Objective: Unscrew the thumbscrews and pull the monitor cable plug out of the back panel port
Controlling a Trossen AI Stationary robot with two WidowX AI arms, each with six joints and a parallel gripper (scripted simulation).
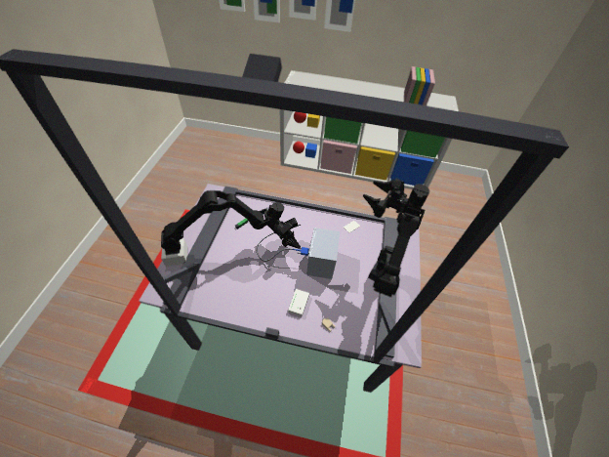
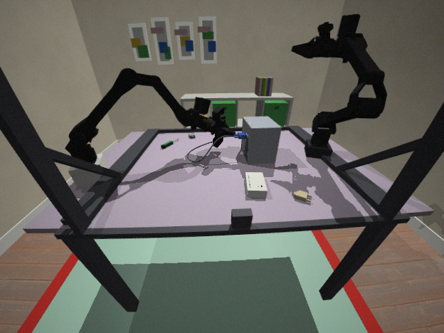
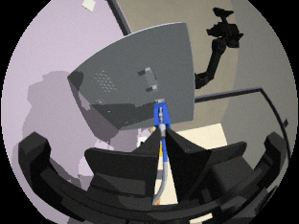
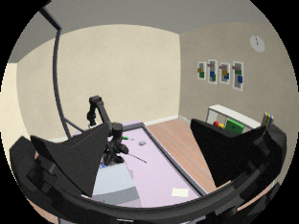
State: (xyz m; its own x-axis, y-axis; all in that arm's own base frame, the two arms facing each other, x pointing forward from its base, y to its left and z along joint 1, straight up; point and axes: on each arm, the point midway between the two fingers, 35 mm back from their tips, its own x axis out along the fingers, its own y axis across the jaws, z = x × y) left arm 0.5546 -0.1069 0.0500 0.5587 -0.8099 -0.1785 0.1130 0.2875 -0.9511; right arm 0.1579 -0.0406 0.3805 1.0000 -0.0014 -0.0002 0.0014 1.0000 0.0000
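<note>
The blue plug (image 1: 304,251) (image 2: 242,135) (image 3: 162,111) sits at the back panel of the grey box (image 1: 324,244) (image 2: 263,143) (image 3: 174,53). It looks straight; how deep it sits in the port is unclear. A grey thumbscrew shows along its face in the left wrist view. My left gripper (image 1: 298,246) (image 2: 233,133) (image 3: 162,132) is shut on that thumbscrew's knob at the plug's rear. The other thumbscrew is hidden. The grey cable (image 2: 187,154) (image 3: 165,179) loops back from the plug. My right gripper (image 1: 370,189) (image 2: 294,49) (image 4: 150,124) is open and empty, high up beyond the box.
A white box (image 1: 298,302) (image 2: 255,185) and a beige plug (image 1: 328,323) (image 2: 302,196) lie nearer the front edge. A green screwdriver (image 1: 241,224) (image 2: 167,144) lies behind the cable. A pale card (image 1: 351,226) (image 4: 180,192) lies behind the grey box. Dark frame posts surround the table.
</note>
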